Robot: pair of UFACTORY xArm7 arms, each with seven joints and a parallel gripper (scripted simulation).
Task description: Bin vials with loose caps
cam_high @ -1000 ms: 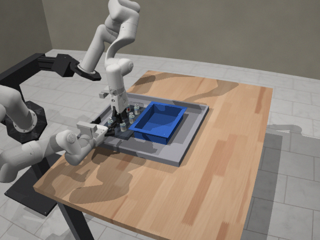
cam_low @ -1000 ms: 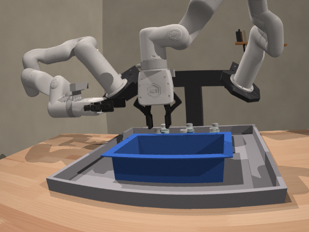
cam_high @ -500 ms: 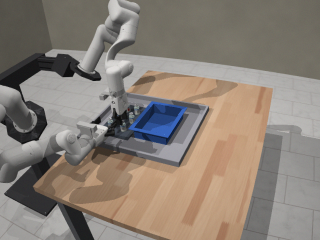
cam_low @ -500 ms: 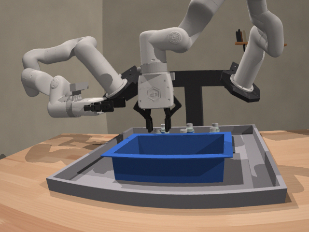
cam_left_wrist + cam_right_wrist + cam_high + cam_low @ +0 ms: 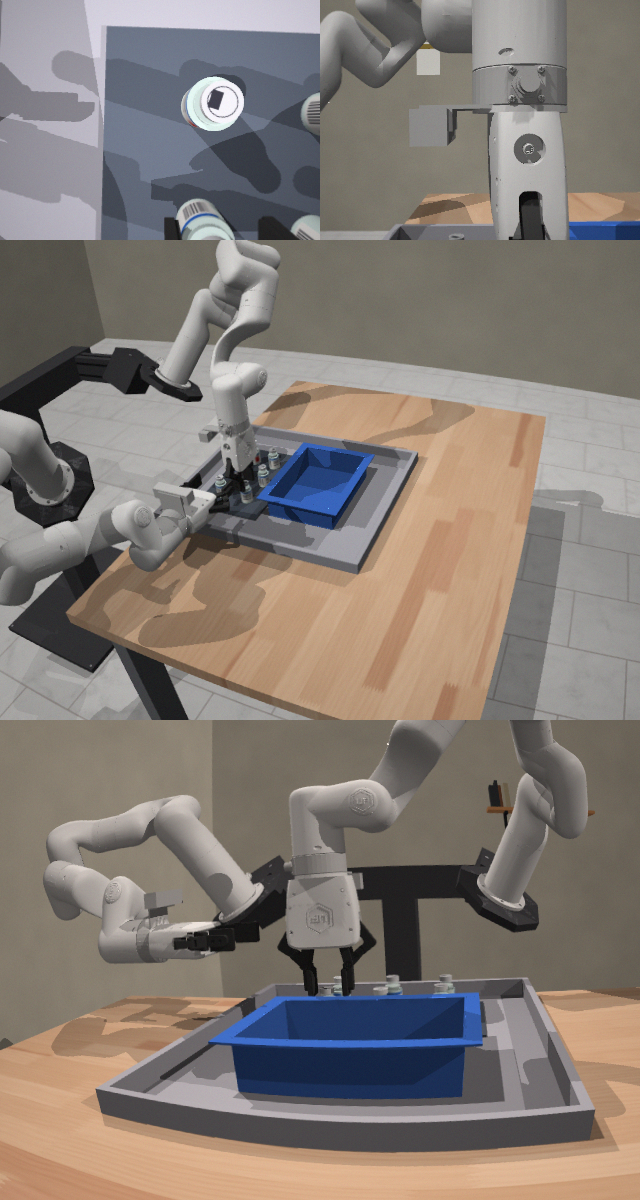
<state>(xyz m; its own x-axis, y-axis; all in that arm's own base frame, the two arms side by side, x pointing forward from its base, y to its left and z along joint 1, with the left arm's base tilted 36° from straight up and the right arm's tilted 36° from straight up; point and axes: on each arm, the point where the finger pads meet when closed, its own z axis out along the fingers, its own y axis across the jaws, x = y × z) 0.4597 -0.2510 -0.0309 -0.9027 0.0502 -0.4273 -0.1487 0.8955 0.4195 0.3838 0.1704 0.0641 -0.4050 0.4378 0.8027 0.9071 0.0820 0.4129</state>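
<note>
Exterior view, left to right: the right arm, white and jointed, is folded out to the side, its wrist low and near level; its black-fingered right gripper [image 5: 210, 493] [image 5: 219, 938] is spread wide, nothing between the fingers. Mid-picture, the left arm reaches over and drops its wrist nearly plumb; its black-fingered left gripper [image 5: 238, 483] [image 5: 328, 987] [image 5: 220, 230] [image 5: 531, 220] points down, jaws part-way apart, gripping nothing. Below it, one blue-banded glass vial [image 5: 204, 222] shows in line with the finger gap. Small pale-capped glass vials [image 5: 263, 476] [image 5: 392, 984] [image 5: 214, 103] stand on a dark slate mat [image 5: 248, 511] [image 5: 145, 130], behind the blue rectangular bin [image 5: 310, 504] [image 5: 346, 1044] [image 5: 605, 230]. Mat and bin share a grey low-walled tray [image 5: 356, 566] [image 5: 341, 1130] [image 5: 470, 231] on a butcher-block wood table [image 5: 413, 601] [image 5: 51, 1071] [image 5: 445, 210]. Pale tile floor [image 5: 594, 627], drab walls; far right, an orange-brown shelf [image 5: 496, 810] bearing books.

The left gripper [image 5: 239, 485] [image 5: 328, 991] [image 5: 220, 230] [image 5: 531, 220] has come down; its fingertips now sit lower. The left arm's wrist has sunk with it.
</note>
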